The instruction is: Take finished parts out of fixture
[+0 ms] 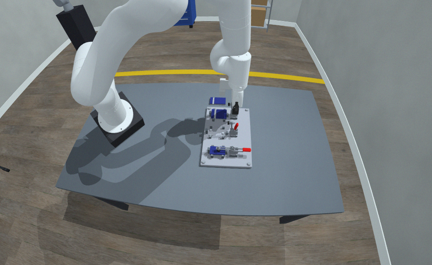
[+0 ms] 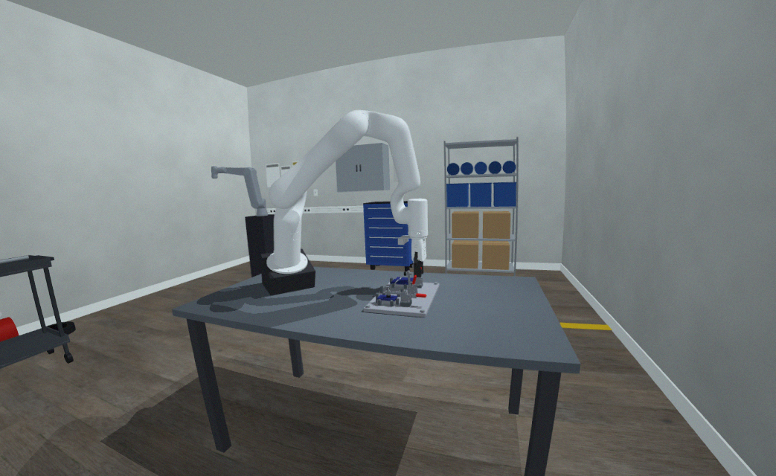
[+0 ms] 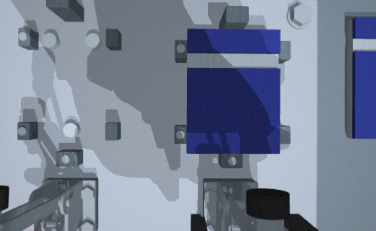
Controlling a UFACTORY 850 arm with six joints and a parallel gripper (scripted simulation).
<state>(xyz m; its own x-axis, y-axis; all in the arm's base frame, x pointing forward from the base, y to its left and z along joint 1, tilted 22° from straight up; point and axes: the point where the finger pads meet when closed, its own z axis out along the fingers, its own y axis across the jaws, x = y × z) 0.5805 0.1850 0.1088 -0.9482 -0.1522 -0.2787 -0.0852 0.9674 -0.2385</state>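
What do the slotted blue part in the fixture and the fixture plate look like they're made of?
Slotted blue part: likely coated or anodized metal; its flat, matte blue faces contrast with a bare light-grey slot.
Fixture plate: apparently plain metal, pale grey and matte, with a hex bolt head at its corner.
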